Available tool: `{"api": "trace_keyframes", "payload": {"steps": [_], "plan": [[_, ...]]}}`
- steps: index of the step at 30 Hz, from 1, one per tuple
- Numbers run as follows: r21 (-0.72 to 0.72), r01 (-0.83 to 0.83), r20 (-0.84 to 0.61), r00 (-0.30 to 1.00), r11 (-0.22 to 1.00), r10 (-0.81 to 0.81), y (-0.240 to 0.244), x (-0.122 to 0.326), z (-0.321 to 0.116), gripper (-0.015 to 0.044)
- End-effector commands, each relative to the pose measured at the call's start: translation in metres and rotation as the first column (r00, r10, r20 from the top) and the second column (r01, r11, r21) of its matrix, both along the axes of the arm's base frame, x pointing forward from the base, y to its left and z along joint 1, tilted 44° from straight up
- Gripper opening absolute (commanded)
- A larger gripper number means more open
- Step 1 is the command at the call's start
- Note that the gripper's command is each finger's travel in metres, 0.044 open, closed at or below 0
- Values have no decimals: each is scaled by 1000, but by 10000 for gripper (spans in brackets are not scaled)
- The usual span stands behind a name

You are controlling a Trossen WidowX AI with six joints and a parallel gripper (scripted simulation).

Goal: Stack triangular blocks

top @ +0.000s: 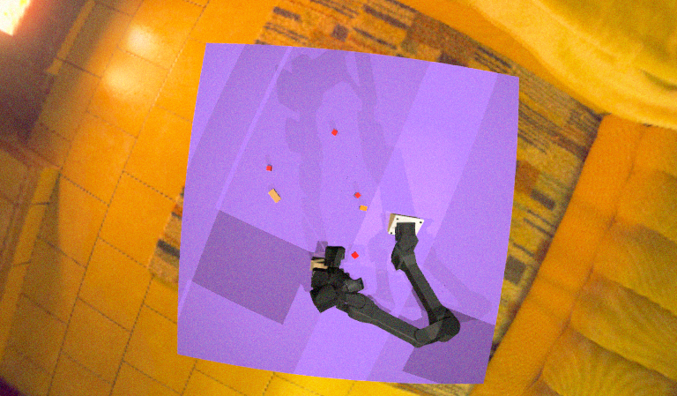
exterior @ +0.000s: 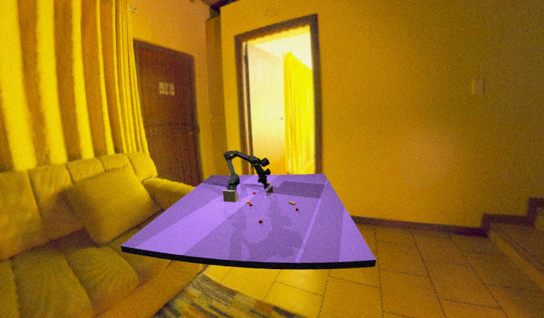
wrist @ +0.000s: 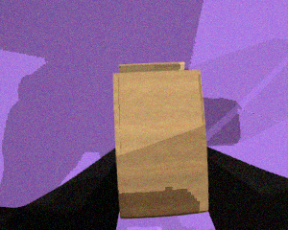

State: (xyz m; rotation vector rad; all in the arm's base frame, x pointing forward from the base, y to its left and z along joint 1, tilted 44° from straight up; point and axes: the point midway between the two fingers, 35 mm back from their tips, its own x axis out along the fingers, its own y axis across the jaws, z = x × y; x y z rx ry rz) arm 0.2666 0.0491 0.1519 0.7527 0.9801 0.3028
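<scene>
My gripper (top: pixel 323 265) (exterior: pixel 266 182) (wrist: pixel 157 153) is shut on a tan wooden triangular block (wrist: pixel 160 139), with a finger on either side. Its broad face fills the middle of the wrist view. The other triangular block (exterior: pixel 269 188) (wrist: pixel 150 67) stands on the table below the gripper. In the wrist view only a thin strip of it shows past the far edge of the held block, roughly parallel to that edge. The held block hides the rest. Whether the two sloped faces touch cannot be told.
A red cube (top: pixel 354 255) (exterior: pixel 253 192) is close to the hand. Other red cubes (top: pixel 357 195) (top: pixel 269 168) (top: pixel 334 132) lie farther off. A small orange block (top: pixel 363 207) and a flat tan block (top: pixel 273 196) (exterior: pixel 292 203) also lie on the purple table (top: pixel 239 122).
</scene>
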Motion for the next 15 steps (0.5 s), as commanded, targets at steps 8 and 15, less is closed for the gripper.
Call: {"api": "trace_keyframes", "payload": {"steps": [8,15], "plan": [[-3,7,0,1000,1000,-7,1,3,-2,0],[-3,7,0,1000,1000,-7,4,6,-5,0]]}}
